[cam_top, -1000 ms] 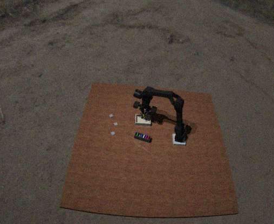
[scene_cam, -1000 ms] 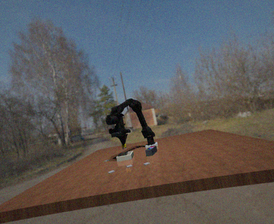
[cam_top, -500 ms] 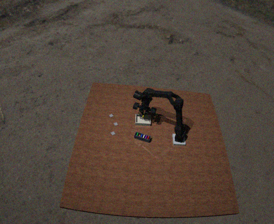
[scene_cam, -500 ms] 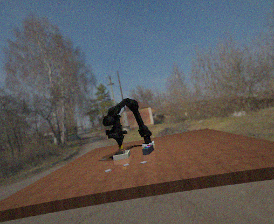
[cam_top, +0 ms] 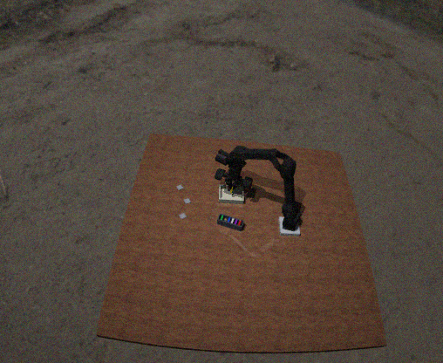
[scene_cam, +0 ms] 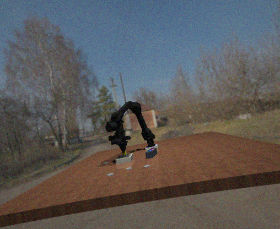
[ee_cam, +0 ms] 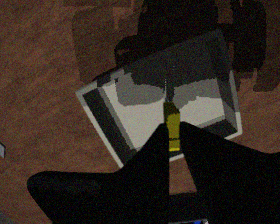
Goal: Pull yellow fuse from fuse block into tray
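My gripper point(ee_cam: 172, 128) point(cam_top: 232, 188) point(scene_cam: 123, 152) is shut on the yellow fuse point(ee_cam: 172, 129) point(scene_cam: 123, 152) point(cam_top: 232, 190). It holds the fuse upright, low over the white tray point(ee_cam: 104, 115) point(cam_top: 228, 199) point(scene_cam: 124, 159), with the fuse's lower end down inside the tray's opening.
Three small grey squares point(cam_top: 180, 187) point(cam_top: 187, 201) point(cam_top: 182, 215) lie on the wooden board point(cam_top: 198, 284) left of the tray. The arm's white base point(cam_top: 289, 230) stands to the right of the block. Bare ground surrounds the board.
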Motion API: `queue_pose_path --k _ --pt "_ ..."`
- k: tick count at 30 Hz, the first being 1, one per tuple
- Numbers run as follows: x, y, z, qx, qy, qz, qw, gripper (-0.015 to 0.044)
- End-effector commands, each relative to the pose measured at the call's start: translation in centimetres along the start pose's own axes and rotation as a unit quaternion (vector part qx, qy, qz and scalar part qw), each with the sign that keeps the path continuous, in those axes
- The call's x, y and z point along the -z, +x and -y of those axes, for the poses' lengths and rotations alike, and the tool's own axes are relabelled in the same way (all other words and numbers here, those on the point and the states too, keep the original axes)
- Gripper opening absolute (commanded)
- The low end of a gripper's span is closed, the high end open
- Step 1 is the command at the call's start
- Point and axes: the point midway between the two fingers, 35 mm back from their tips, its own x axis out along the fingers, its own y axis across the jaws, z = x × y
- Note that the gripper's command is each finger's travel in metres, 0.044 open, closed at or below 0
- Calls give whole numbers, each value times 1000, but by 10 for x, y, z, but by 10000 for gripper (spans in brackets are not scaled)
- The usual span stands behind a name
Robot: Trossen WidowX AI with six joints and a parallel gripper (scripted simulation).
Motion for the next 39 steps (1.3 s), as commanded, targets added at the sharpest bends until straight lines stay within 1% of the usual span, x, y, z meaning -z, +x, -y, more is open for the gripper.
queue_pose_path --k 1,9,10,13,15,39 --pt "0 -1 0 0 0 0 1000 105" --pt "0 -1 0 0 0 0 1000 315" --pt "0 -3 0 0 0 0 1000 330" --pt "0 -29 0 0 -1 -2 1000 330" --pt "0 -38 0 0 -1 -2 1000 330" --pt "0 -35 1 3 -1 -1 1000 330"
